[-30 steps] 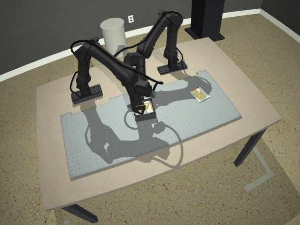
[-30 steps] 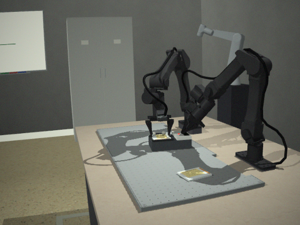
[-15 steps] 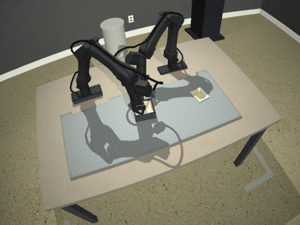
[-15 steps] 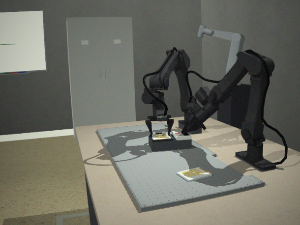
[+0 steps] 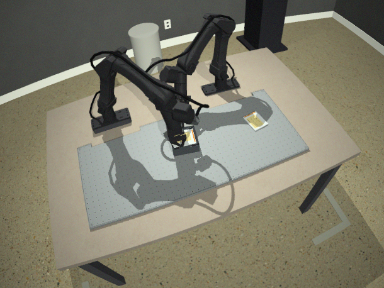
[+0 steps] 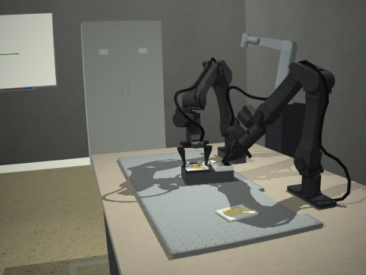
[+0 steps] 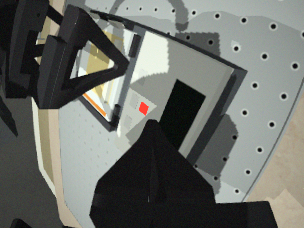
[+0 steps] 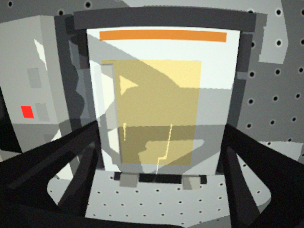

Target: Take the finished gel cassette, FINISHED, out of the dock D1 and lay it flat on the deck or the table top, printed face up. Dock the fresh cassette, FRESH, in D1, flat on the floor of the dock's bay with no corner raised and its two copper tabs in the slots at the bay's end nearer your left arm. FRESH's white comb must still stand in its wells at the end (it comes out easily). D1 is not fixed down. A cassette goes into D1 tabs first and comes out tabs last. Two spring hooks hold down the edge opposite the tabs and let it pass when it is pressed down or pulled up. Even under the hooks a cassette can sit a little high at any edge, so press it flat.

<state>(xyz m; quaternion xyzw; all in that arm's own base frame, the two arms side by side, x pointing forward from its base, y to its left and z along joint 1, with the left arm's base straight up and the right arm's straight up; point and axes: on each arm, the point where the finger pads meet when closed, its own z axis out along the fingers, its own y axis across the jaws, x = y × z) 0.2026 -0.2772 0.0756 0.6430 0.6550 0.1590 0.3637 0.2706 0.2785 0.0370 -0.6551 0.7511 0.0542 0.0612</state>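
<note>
Docked cassette [image 5: 191, 136] [image 6: 196, 168] [image 8: 157, 100] clamped between the wide-set fingers of the right gripper [image 5: 180, 142] [image 6: 195, 165] [image 7: 100, 61] [image 8: 160, 130]

Top and exterior look down from afar, sharing the whole deck; both wrist views crowd the dock [image 5: 186, 150] [image 6: 198, 178] [image 7: 195, 50] [image 8: 165, 19].

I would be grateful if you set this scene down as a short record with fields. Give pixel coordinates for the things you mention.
dock: on the perforated deck [image 5: 233, 151] [image 6: 180, 222] [image 7: 272, 105] [image 8: 280, 120]
in dock [image 5: 186, 151] [image 6: 198, 178] [image 7: 205, 60] [image 8: 165, 19]: one cassette [image 5: 191, 140] [image 6: 196, 169] [image 7: 118, 42] [image 8: 160, 110], gel face visible
right gripper [image 5: 180, 135] [image 6: 195, 164] [image 7: 103, 53] [image 8: 160, 130]: shut on the docked cassette's sides
left gripper [image 6: 223, 162] [image 7: 151, 125]: shut, holding nothing, tip at the dock's housing
second cassette [image 5: 255, 122] [image 6: 237, 212]: flat on deck, gel face up
seating under hooks: cannot tell
</note>
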